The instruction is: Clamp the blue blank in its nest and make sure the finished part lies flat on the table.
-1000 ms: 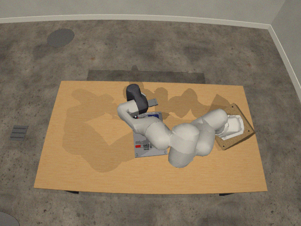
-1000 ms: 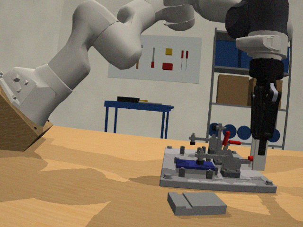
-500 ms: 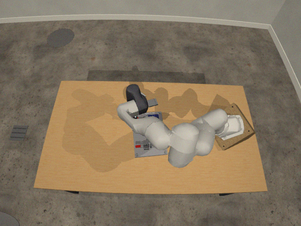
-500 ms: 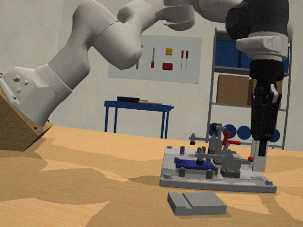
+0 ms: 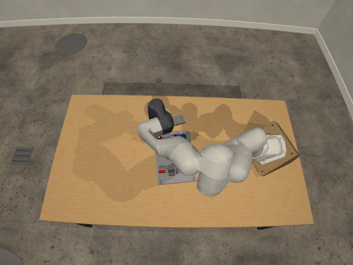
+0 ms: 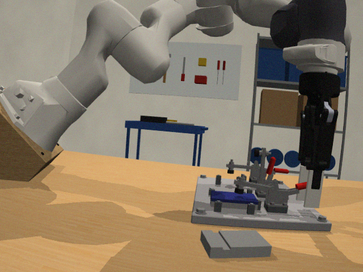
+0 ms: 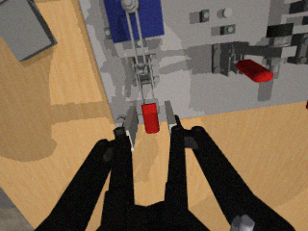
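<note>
The blue blank (image 6: 234, 196) (image 7: 151, 19) (image 5: 182, 136) lies in the near nest of the grey fixture plate (image 6: 257, 222) (image 5: 162, 178) (image 7: 192, 91), with its clamp's bar across its top. That clamp's red handle (image 7: 150, 116) (image 6: 301, 185) lies low and points out over the plate's edge. My gripper (image 7: 151, 112) (image 6: 312, 190) straddles the handle tip, fingers open with a gap on each side. The grey finished part (image 6: 237, 242) (image 7: 24, 29) (image 5: 178, 120) with the milled slot lies flat on the table beside the plate, slot up.
Two other clamps stand on the plate, one red handle (image 6: 271, 165) raised and another (image 6: 281, 170) (image 7: 254, 70) pointing sideways; a third red handle (image 5: 162, 171) shows at the plate's other end. The arm's base sits on a wooden block (image 5: 288, 142) (image 6: 17, 158).
</note>
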You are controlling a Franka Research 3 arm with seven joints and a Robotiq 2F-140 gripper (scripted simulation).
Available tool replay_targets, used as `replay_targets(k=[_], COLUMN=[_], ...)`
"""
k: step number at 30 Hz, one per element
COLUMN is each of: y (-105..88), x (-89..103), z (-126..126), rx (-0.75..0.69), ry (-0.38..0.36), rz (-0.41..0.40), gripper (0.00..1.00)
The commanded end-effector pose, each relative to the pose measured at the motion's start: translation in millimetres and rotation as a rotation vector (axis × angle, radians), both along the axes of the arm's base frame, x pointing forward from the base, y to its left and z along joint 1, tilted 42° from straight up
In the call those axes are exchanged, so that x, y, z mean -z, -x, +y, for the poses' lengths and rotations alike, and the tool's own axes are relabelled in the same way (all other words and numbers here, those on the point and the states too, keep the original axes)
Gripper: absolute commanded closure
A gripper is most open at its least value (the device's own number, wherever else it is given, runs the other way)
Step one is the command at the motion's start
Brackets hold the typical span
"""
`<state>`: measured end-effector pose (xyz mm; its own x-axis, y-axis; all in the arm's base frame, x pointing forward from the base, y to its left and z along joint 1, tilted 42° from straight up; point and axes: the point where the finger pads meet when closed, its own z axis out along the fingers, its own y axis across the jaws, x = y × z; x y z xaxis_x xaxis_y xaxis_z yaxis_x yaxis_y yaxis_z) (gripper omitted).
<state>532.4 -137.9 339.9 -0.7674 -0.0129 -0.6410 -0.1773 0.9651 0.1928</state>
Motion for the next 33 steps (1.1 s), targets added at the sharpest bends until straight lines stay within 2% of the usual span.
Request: replay_targets(k=[1, 16, 23, 29, 33], y=[-0.8, 0.2, 10.6, 27.6, 30.2], x=[0.2, -1.0, -13.4, -33.7, -36.9], z=[-0.2, -0.7, -5.0, -12.2, -13.3], rx=[0.003, 0.003, 0.003, 0.003, 0.003], ry=[-0.002, -0.002, -0.002, -0.002, -0.002], rz=[-0.002, -0.002, -0.002, -0.002, -0.002], gripper=[0.72, 0.72, 0.72, 0.72, 0.72])
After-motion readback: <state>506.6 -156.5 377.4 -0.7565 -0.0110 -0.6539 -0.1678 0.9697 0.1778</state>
